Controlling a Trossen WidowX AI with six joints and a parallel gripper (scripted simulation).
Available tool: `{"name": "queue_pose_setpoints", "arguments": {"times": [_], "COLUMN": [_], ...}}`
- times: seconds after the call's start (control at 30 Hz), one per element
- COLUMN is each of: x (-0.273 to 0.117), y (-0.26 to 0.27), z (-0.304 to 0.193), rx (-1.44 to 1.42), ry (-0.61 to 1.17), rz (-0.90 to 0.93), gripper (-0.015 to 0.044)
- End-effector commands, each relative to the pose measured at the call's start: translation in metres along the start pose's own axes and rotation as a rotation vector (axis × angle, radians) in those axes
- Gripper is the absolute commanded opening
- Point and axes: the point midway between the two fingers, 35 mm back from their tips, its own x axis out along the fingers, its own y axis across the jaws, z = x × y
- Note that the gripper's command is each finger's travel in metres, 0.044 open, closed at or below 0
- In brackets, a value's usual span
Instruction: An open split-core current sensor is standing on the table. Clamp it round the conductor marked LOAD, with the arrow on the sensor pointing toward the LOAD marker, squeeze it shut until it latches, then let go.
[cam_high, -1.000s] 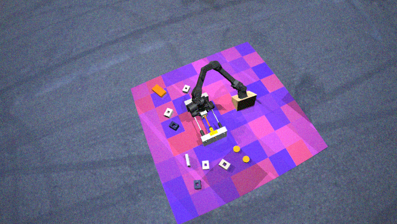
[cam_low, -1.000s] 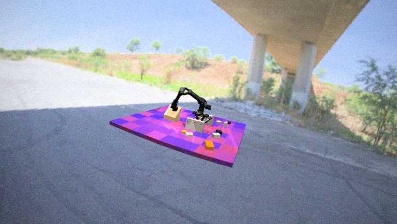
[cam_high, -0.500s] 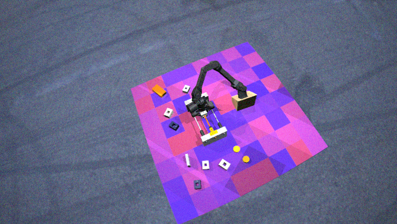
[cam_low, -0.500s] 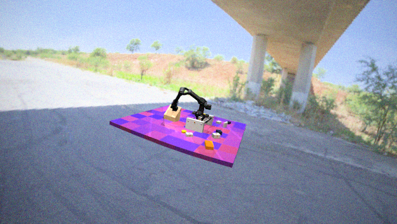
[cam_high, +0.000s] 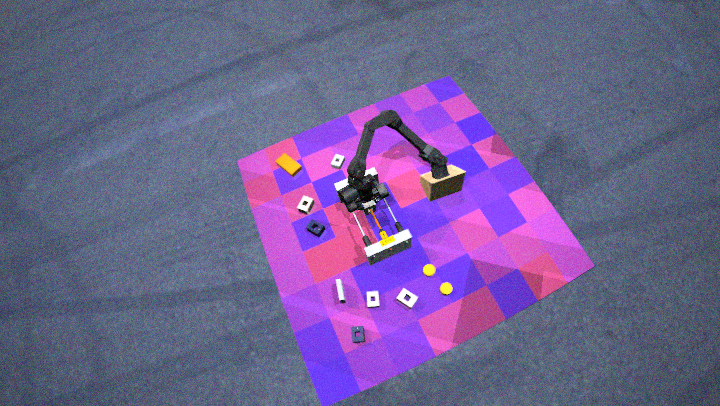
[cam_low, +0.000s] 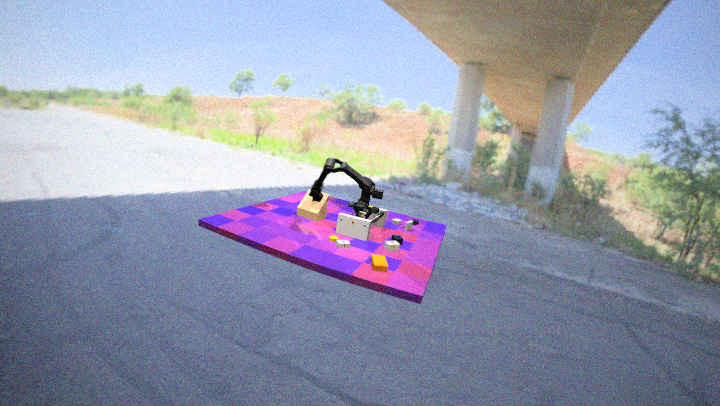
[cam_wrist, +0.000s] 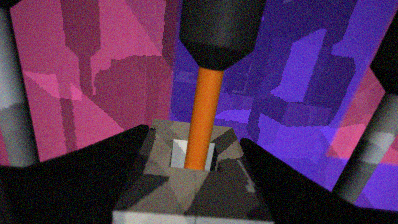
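Note:
My gripper (cam_high: 369, 206) (cam_wrist: 194, 138) is shut on the grey-white current sensor (cam_high: 370, 205) (cam_wrist: 145, 197), one finger along each side. The orange conductor (cam_high: 376, 220) (cam_wrist: 206, 107) passes through the sensor's window in the wrist view. A light patch shows behind it inside the window. Yellow tags (cam_high: 387, 241) sit on the front panel at the conductor's far end; their lettering is too small to read. The sensor's arrow is not legible, and I cannot tell whether its latch is engaged. The fingers hide its sides.
White rods (cam_high: 359, 225) (cam_high: 391, 211) run on both sides between the front panel (cam_high: 390, 249) (cam_low: 352, 225) and the back panel. A wooden block (cam_high: 443, 186) (cam_low: 311, 207) stands by the arm base. An orange block (cam_high: 288, 164) (cam_low: 379, 262), yellow discs (cam_high: 429, 269) and several square rings (cam_high: 406, 298) lie around.

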Motion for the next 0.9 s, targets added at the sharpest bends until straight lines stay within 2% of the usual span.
{"name": "queue_pose_setpoints", "arguments": {"times": [0.0,0.1,0.13,0.87], "x": [-0.0002,-0.0002,-0.0002,-0.0002], "y": [0.0001,0.0001,0.0001,0.0001], "z": [0.0002,0.0002,0.0002,0.0002], "rx": [0.002,0.002,0.002,0.002], "ry": [0.0,0.0,0.0,0.0], "rz": [0.0,0.0,0.0,0.0], "gripper": [0.0184,0.0263,0.027,0.027]}}
